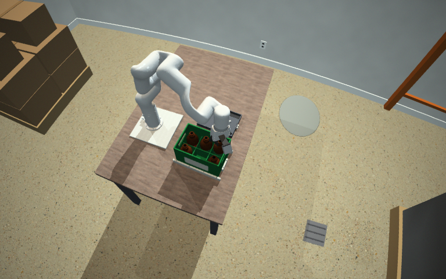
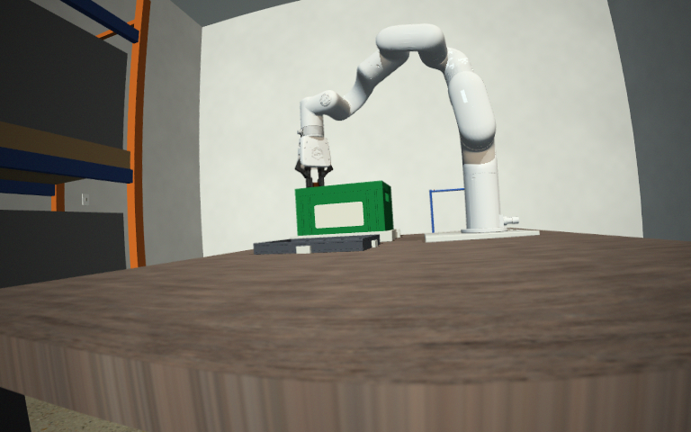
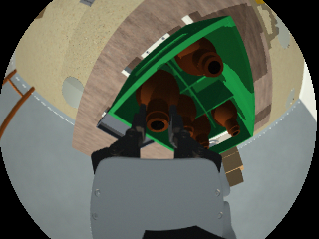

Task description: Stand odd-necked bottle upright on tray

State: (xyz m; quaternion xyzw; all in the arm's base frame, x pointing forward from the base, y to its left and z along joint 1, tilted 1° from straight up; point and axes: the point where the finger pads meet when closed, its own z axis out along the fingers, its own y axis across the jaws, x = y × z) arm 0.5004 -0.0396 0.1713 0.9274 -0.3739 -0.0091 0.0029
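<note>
A green crate [image 1: 179, 157] [image 2: 377, 209] [image 3: 239, 54] stands on the wooden table and holds several brown bottles upright in its cells. My gripper [image 1: 226, 146] [image 2: 317, 183] [image 3: 158, 112] points straight down over the crate's corner cell nearest the tray. It is shut on the neck of the bottle [image 3: 159, 110] in that cell, whose top just shows above the crate rim in the exterior view [image 2: 317, 185]. Other bottles [image 1: 192, 138] [image 1: 205, 143] [image 3: 206, 62] stand in neighbouring cells. The dark grey tray [image 1: 236, 116] [image 2: 316, 246] lies flat beside the crate, with nothing on it.
The arm's base stands on a white plate [image 1: 167, 126] [image 2: 479, 235] beside the crate. A thin blue frame [image 2: 432, 209] stands near the base. The table's edge [image 1: 230, 197] is close to the crate. Cardboard boxes [image 1: 29, 65] and shelving [image 2: 135, 152] stand off the table.
</note>
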